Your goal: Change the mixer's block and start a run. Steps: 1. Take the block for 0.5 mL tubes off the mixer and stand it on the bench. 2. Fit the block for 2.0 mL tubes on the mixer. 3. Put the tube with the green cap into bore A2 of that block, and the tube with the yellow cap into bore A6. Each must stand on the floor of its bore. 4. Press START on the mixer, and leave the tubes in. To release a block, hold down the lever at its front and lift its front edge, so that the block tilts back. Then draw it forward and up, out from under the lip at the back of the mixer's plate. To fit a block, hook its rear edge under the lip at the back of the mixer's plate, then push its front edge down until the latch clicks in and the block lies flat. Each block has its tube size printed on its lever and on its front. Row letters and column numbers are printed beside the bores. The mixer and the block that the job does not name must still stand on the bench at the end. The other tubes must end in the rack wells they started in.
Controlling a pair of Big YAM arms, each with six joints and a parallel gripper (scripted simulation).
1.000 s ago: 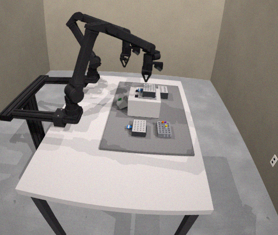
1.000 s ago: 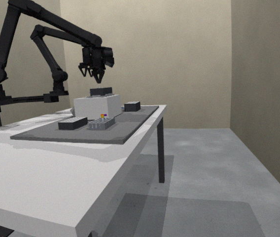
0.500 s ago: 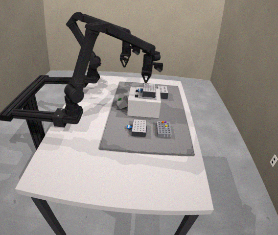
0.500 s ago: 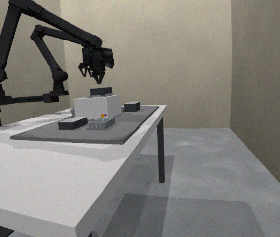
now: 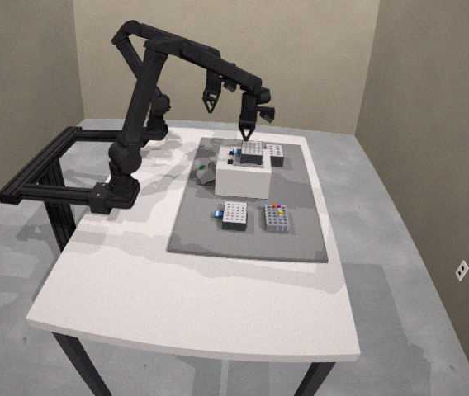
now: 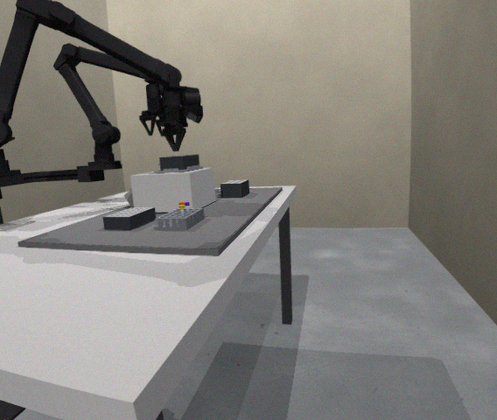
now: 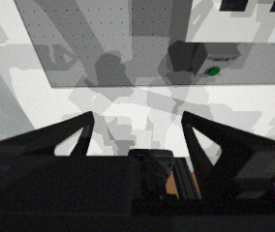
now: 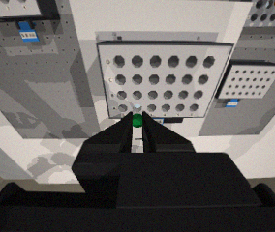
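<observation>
My right gripper is shut on the green-capped tube, close above the block on the mixer. The tube's pale tip shows at the second bore of the row nearest the lever; whether it is inside is unclear. That large-bored block looks flat on the white mixer. The yellow-capped tube stands in the rack. My left gripper is open and empty, beyond the mixer's green START button.
A small-bored block with a blue lever stands on the grey mat, beside the rack. Another block stands on the mixer's far side. Orange and purple caps show in the rack.
</observation>
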